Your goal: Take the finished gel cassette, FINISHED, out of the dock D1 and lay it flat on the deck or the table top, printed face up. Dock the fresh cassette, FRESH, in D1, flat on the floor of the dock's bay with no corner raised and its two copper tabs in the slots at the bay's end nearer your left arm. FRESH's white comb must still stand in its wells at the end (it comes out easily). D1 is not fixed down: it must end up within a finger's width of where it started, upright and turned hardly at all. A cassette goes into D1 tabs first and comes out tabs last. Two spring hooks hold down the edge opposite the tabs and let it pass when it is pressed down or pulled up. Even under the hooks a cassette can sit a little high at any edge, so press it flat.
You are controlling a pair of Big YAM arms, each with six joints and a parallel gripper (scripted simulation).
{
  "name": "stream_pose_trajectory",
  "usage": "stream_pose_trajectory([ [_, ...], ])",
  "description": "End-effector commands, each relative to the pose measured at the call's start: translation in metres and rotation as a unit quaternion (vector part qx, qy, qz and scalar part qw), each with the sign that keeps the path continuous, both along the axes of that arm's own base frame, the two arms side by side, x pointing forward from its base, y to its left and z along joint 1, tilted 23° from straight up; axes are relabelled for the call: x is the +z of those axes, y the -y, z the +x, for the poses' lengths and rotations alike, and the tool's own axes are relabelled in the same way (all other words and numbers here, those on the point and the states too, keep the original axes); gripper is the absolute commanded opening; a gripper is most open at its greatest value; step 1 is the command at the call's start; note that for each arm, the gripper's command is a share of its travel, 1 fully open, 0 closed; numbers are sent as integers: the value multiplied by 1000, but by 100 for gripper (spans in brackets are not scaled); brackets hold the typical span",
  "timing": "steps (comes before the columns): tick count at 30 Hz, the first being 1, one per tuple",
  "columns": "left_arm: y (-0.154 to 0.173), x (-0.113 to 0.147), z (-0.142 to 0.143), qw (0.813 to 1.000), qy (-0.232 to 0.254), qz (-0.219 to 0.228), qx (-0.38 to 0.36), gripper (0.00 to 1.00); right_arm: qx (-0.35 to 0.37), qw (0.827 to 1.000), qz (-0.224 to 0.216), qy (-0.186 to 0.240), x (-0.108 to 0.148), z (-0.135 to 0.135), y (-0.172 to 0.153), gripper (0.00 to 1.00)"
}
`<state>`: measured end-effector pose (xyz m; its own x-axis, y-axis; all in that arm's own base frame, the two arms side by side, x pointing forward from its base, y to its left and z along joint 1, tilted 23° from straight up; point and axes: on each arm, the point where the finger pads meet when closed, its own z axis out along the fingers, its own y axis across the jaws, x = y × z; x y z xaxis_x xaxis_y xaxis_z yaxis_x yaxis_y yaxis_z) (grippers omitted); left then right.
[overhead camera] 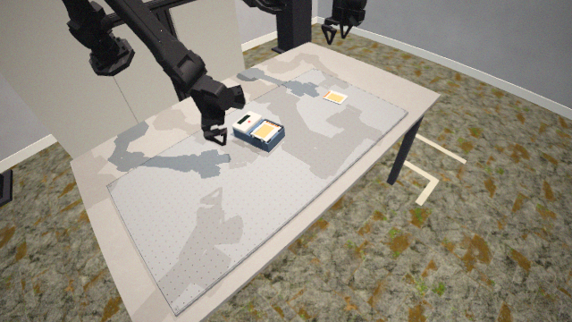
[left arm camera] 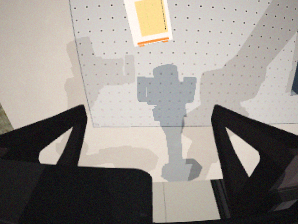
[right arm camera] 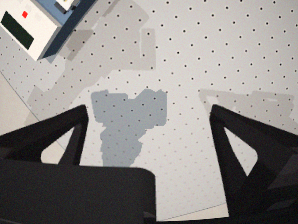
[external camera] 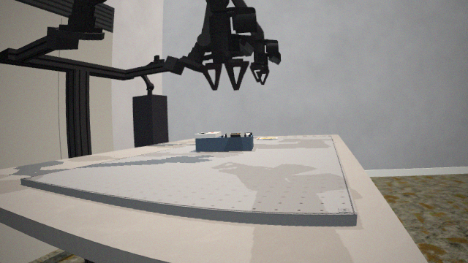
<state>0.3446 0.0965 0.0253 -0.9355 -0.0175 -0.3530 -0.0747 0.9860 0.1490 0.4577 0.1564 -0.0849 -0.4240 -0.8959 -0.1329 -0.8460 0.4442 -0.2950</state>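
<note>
Right gripper beside D1, hands empty.

The right gripper point(overhead camera: 216, 140) point(external camera: 225, 88) point(right arm camera: 149, 111), spread and bare, hangs over the deck point(overhead camera: 264, 201) point(external camera: 219, 183) point(left arm camera: 110, 95) point(right arm camera: 200, 60) beside D1 point(overhead camera: 268, 145) point(external camera: 223, 144) point(left arm camera: 295, 80) point(right arm camera: 70, 37), which lies up and left in its wrist view. The docked cassette point(overhead camera: 266, 131) point(external camera: 235, 135) sits in D1, its orange end toward the left arm; which cassette it is, and whether a comb stands, I cannot tell. The loose cassette point(overhead camera: 335, 97) point(external camera: 267, 138) point(left arm camera: 151, 19) lies flat farther off, its long axis roughly a quarter turn from the docked one's. The left gripper point(overhead camera: 337, 40) point(external camera: 260, 82) point(left arm camera: 149, 111), also wide and holding nothing, is the nearer to it. Any further press on D1 probably suits the right arm.
</note>
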Motion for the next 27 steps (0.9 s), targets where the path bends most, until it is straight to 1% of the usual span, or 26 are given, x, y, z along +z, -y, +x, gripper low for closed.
stream_pose_trajectory([
  [1, -6, 10, 10, 1000, 8, 3, -2, 100, -54, 998, 12, 6, 19, -1, 17, 98],
  [2, -6, 10, 10, 1000, 8, 3, -2, 100, -71, 997, 15, 7, 22, -2, 21, 98],
  [4, -6, 10, 10, 1000, 8, 3, -2, 100, -71, 997, 15, 7, 22, -2, 21, 98],
  [5, -6, 10, 10, 1000, 8, 3, -2, 100, -87, 996, 18, 7, 24, -3, 26, 98],
  [7, -6, 10, 10, 1000, 8, 3, -2, 100, -90, 996, 18, 8, 29, -5, 34, 98],
  [11, -6, 10, 10, 1000, 8, 3, -2, 100, -155, 987, 29, 12, 38, -10, 51, 98],
  [14, -6, 10, 10, 1000, 8, 3, -2, 100, -158, 987, 29, 12, 44, -14, 64, 98],
  [18, -6, 10, 10, 1000, 8, 3, -2, 100, -222, 974, 40, 17, 53, -21, 81, 98],
  [21, -6, 10, 10, 1000, 8, 3, -2, 100, -225, 973, 41, 17, 55, -22, 85, 98],
  [25, -6, 10, 10, 1000, 8, 3, -2, 100, -288, 956, 51, 23, 63, -31, 102, 98],
  [27, -6, 10, 10, 1000, 8, 3, -2, 100, -291, 955, 52, 23, 67, -35, 110, 98],
])
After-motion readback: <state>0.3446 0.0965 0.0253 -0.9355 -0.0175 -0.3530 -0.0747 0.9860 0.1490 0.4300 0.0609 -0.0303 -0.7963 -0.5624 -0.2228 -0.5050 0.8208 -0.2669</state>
